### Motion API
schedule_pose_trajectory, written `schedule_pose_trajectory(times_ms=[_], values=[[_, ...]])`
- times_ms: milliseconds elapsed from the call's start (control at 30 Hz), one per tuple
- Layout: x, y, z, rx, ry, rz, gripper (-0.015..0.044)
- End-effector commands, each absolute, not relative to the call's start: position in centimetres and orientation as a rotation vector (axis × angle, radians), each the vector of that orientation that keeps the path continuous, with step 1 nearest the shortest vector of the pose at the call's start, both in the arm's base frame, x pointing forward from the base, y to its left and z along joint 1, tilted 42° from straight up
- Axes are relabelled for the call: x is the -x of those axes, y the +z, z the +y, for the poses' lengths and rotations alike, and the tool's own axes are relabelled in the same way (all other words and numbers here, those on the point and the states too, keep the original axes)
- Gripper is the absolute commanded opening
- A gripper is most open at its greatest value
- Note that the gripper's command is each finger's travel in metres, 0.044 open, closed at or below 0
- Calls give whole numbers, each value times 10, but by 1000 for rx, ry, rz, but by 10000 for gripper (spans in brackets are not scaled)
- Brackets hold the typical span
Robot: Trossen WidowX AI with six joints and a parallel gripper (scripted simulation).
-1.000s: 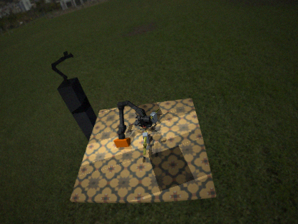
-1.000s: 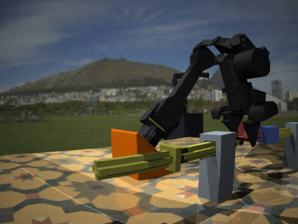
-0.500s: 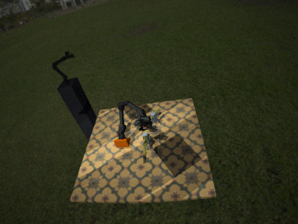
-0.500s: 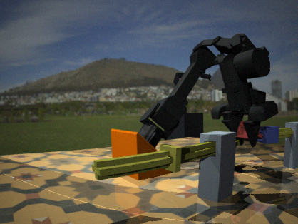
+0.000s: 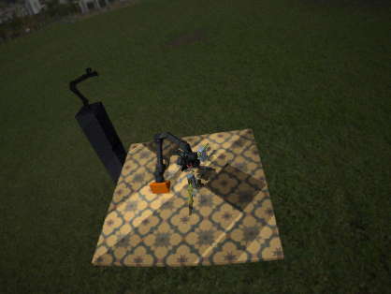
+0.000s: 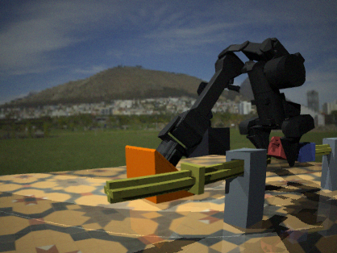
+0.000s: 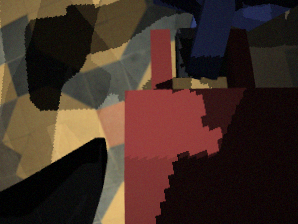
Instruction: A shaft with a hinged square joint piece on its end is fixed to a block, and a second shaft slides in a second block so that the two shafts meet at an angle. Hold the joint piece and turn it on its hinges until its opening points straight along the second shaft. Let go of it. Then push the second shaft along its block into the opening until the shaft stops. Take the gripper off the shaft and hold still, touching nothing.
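Note:
The red joint piece (image 6: pixel 276 147) (image 7: pixel 160 122) hangs by two prongs on the blue hinge part (image 6: pixel 307 152) (image 7: pixel 214 32) at the end of the fixed shaft (image 6: pixel 323 149). That shaft sits in a grey block (image 5: pixel 202 153) (image 6: pixel 329 165). The second, yellow-green shaft (image 5: pixel 190 193) (image 6: pixel 149 187) has a square collar and passes through the nearer grey block (image 5: pixel 191 178) (image 6: pixel 245 191). My gripper (image 6: pixel 278 152) is open, with its fingers on either side of the red piece. One finger shows at lower left in the wrist view; the other is lost in shade. The piece's opening is hidden.
The arm stands on an orange base (image 5: pixel 160 187) (image 6: pixel 139 163), beside the second shaft. A tall dark pillar (image 5: pixel 100 136) with a dark arm-like shape on top stands beyond the patterned table (image 5: pixel 164 239) (image 6: pixel 81 213). The two grey blocks stand on either side of the gripper.

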State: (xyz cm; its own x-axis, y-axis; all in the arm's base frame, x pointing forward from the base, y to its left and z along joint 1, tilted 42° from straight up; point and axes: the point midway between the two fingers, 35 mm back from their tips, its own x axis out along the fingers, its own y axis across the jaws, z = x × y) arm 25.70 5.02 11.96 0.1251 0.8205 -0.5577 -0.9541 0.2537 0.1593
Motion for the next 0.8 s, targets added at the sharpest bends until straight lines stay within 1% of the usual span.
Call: schedule_pose_trajectory(times_ms=[0, 433, 767], values=[[-257, 120, 50, 262, 1314, 614, 440], [-257, 120, 50, 265, 1314, 619, 440], [-257, 133, 41, 473, 1295, 883, 440]])
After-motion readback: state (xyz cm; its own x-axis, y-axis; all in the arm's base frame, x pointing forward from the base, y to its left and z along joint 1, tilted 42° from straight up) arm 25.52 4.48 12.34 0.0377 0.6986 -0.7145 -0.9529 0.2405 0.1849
